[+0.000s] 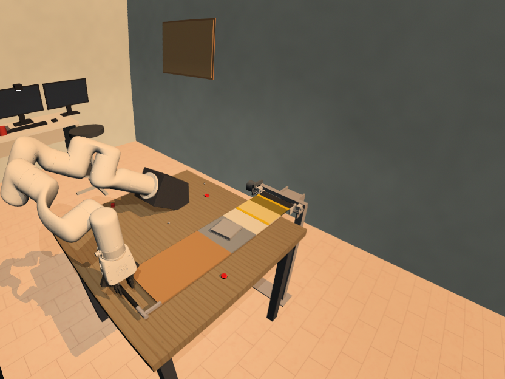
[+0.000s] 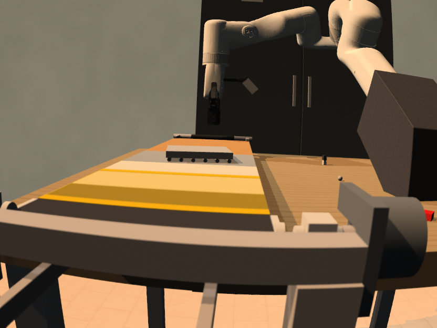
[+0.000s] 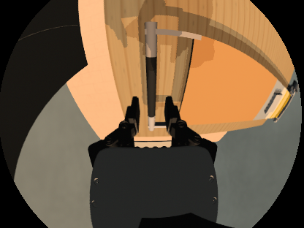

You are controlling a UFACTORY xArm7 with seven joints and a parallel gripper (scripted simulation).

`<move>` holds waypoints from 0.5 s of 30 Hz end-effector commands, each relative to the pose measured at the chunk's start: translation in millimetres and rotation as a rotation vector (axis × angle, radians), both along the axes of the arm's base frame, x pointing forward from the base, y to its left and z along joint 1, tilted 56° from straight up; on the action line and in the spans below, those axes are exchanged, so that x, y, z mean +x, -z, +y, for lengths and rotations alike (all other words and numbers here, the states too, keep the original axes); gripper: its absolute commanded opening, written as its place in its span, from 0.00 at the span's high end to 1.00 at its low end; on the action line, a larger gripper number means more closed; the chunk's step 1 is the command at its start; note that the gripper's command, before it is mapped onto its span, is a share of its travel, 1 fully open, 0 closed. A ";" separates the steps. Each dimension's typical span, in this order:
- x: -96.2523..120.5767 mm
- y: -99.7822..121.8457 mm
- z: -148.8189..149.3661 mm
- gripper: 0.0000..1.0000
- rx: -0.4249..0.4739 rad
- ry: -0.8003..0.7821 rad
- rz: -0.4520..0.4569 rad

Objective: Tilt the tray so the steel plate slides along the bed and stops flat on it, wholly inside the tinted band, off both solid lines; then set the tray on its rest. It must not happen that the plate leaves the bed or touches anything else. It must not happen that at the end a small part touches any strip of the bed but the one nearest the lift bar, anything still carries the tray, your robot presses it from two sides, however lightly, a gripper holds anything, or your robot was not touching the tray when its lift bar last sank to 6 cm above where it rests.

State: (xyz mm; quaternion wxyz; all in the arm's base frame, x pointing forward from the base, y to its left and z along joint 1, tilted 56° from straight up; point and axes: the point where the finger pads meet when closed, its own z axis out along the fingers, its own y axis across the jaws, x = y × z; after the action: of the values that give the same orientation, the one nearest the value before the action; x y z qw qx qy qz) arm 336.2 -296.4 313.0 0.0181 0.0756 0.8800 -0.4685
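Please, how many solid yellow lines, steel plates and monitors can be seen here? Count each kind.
Solid yellow lines: 2
Steel plate: 1
Monitors: 2
Total: 5

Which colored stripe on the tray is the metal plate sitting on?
The steel plate sits on the gray stripe, between the big orange part and the pale cream stripe. The yellow stripes with solid lines lie farther along, toward the tray's far end.

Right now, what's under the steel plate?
The steel plate sits on a row of small dark balls over the grey section of the tray bed. Six show along the near edge; any further back are hidden by the plate.
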 end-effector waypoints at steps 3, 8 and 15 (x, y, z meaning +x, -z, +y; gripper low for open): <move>1.4 3.2 -5.4 0.60 -0.001 -0.004 -0.002; 1.2 6.4 -10.3 0.60 -0.001 -0.004 -0.002; 1.0 9.0 -14.3 0.60 -0.001 -0.004 -0.002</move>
State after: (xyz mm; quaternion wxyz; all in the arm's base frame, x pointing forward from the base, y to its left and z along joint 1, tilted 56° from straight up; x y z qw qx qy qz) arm 335.9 -309.9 304.2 0.0185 0.0754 0.8800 -0.4686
